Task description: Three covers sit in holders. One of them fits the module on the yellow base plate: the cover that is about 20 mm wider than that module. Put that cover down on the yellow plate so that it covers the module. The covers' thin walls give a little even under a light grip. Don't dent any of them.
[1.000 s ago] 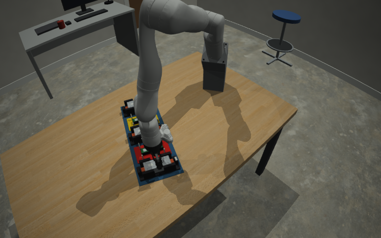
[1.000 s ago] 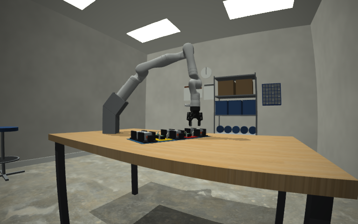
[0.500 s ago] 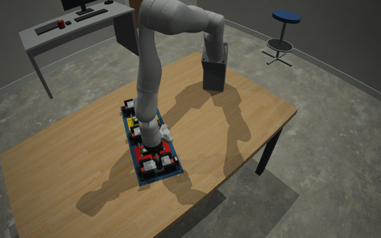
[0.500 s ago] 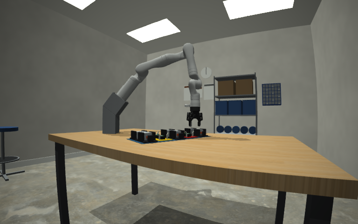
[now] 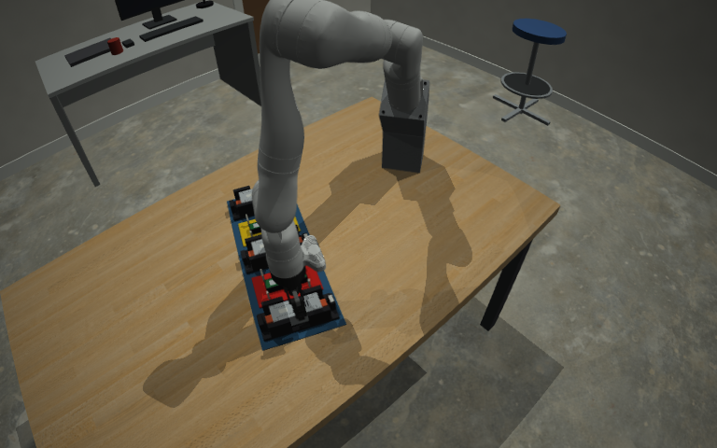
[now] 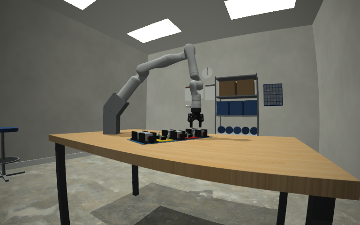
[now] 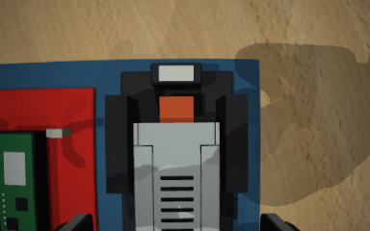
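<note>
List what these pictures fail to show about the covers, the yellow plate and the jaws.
- Yellow plate, top view: mostly hidden by the arm; its module can't be sized.
- Grey cover, wrist view: lower end cut off by the frame's bottom edge.
- Jaws, wrist view: only two dark tips at the bottom corners; they stand open, empty.
- Covers, exterior view: too small to compare widths.
- Red plate, wrist view: cut off at the left edge.

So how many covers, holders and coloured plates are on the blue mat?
Covers: 3
Holders: 3
Plates: 2, one yellow and one red
Total: 8
</note>
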You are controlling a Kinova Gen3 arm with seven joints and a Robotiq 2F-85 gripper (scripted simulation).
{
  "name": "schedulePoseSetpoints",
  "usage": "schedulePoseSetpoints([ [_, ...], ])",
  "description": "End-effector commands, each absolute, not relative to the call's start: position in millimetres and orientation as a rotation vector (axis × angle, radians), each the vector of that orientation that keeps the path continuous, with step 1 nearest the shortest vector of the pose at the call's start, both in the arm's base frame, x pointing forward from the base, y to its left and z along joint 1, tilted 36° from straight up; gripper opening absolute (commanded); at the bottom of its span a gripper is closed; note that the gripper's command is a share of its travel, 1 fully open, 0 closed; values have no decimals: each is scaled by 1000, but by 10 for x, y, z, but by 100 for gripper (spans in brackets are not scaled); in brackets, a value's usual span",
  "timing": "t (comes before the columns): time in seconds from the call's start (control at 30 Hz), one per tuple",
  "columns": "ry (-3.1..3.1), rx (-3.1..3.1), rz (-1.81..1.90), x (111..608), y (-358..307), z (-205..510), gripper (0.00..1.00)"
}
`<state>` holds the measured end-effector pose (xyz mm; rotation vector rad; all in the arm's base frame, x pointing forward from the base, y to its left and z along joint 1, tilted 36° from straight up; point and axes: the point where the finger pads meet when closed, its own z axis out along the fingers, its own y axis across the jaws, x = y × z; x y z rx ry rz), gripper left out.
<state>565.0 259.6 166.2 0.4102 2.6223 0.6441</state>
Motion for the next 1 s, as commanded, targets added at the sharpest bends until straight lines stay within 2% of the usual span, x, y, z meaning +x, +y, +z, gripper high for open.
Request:
schedulePoseSetpoints([
  [0.0, 2614, 403, 642, 5703, 2601, 1646, 100],
  [0.97, 2617, 410, 644, 5712, 2621, 1602, 100],
])
